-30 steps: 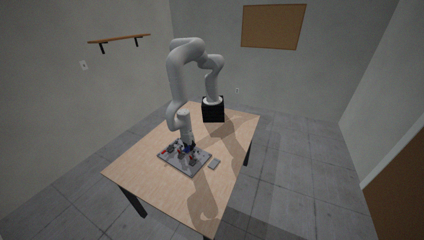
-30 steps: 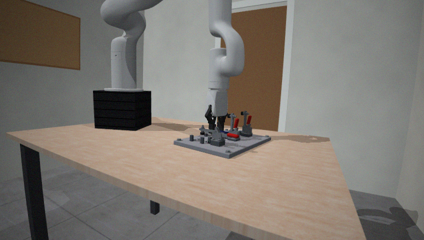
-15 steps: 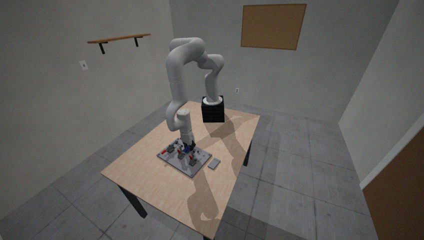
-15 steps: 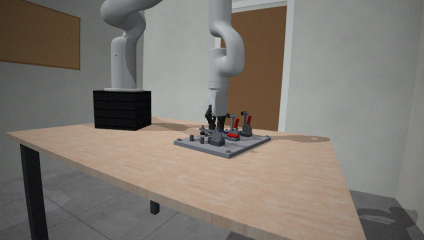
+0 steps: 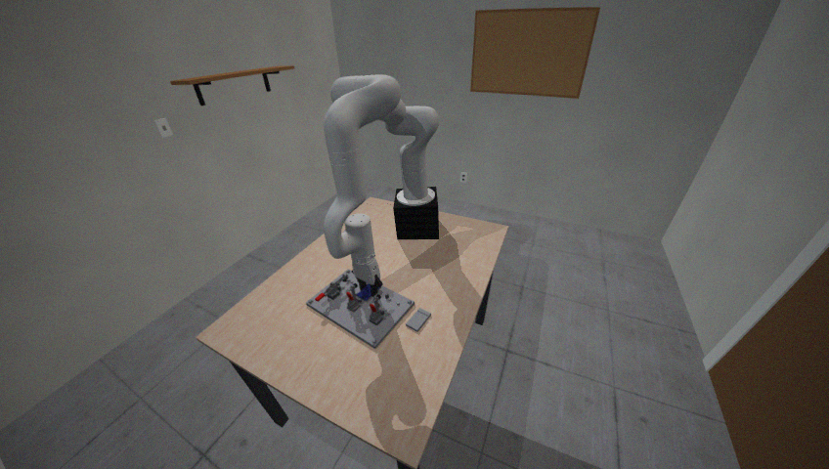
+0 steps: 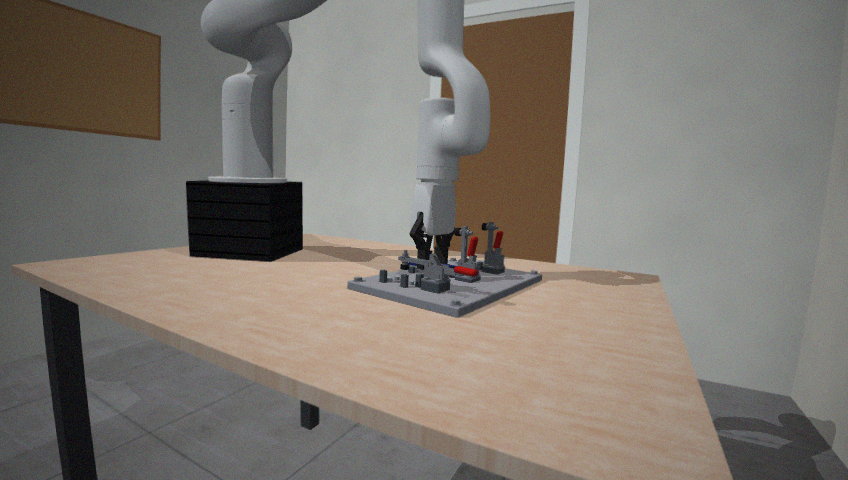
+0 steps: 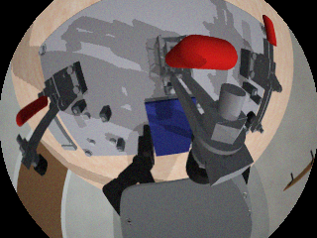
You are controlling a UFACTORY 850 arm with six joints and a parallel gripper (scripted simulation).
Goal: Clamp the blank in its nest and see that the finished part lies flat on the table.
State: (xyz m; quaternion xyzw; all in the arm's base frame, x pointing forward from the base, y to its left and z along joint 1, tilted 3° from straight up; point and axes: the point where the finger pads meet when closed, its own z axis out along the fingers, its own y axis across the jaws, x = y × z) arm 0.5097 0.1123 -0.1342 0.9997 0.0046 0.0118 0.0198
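My gripper (image 7: 171,129) is shut on the blue blank (image 7: 169,126), gripping it by its side edges. It holds the blank low at the middle nest of the grey fixture plate (image 5: 360,308); I cannot tell whether it touches the rest pads. That nest's clamp stands close on the right of the blank, with its red handle (image 7: 201,54) raised. In the top view the gripper (image 5: 368,287) and a bit of the blank (image 5: 365,293) show at the plate's far side. The grey finished part (image 5: 417,319) lies flat on the table, right of the plate.
Two more toggle clamps stand on the plate, one with its red handle (image 6: 465,271) lying flat and one with it upright (image 6: 497,239). Small stop blocks and pins stand on the plate. The arm's black base block (image 5: 415,216) is at the table's far edge.
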